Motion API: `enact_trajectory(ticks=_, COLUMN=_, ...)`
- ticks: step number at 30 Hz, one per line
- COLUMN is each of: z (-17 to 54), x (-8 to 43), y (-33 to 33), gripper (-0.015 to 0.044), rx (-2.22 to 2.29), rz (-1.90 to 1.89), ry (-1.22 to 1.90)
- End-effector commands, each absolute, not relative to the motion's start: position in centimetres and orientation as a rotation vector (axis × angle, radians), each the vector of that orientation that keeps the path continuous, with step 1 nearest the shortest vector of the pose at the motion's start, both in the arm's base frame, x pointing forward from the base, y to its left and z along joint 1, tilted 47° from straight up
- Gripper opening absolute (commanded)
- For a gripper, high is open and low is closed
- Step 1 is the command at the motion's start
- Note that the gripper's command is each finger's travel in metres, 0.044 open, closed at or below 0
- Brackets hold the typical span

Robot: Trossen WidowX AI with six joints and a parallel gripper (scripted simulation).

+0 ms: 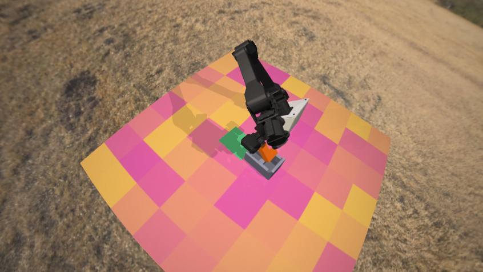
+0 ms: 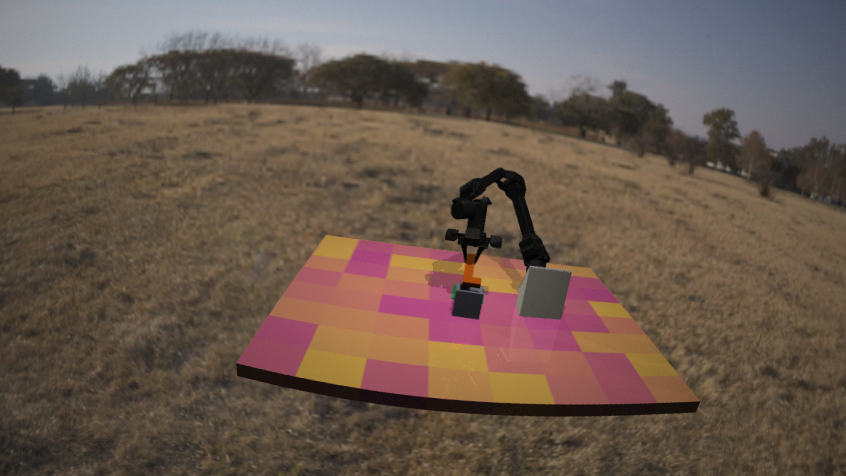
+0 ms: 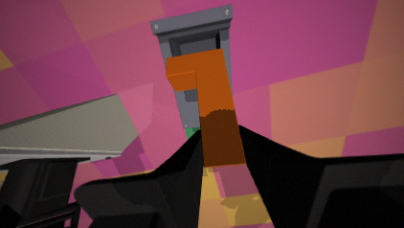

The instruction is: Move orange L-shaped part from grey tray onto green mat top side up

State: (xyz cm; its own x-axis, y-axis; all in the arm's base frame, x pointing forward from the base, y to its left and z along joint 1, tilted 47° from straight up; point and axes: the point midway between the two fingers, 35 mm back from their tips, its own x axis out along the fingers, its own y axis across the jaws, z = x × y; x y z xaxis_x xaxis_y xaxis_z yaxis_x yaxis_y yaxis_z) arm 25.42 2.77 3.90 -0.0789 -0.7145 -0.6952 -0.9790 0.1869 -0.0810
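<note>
The orange L-shaped part (image 1: 268, 155) (image 2: 470, 272) (image 3: 215, 88) hangs steeply tilted over the grey tray (image 1: 259, 167) (image 2: 467, 304) (image 3: 191, 25), its L-shaped end lowest. In the exterior view that end shows at or just above the tray's top; the wrist view shows the pocket's far part uncovered. My gripper (image 2: 471, 259) (image 3: 218, 131) is shut on the part's upper, straight end. In the top view the fingertips are hidden behind the gripper body. The green mat (image 1: 230, 142) (image 2: 454, 291) (image 3: 192, 134) lies beside the tray, partly covered by the arm's shadow.
A pale grey wedge-shaped block (image 1: 297, 111) (image 2: 544, 293) (image 3: 91, 126) stands near the arm's base, to the right of the tray in the exterior view. The checkered table top (image 1: 242, 203) (image 2: 461, 361) extends around the tray and mat.
</note>
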Motion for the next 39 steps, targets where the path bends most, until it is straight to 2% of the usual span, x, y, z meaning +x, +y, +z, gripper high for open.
enact_trajectory(ticks=1, z=5.0, x=25.0, y=1.7, gripper=0.0, rx=-1.594, rz=0.557, ry=1.856)
enact_trajectory(ticks=30, z=13.4, x=21.8, y=-6.1, gripper=0.0, rx=-1.597, rz=0.556, ry=1.862)
enact_trajectory(ticks=39, z=13.6, x=21.5, y=-6.8, gripper=0.0, rx=-1.597, rz=0.555, ry=1.862)
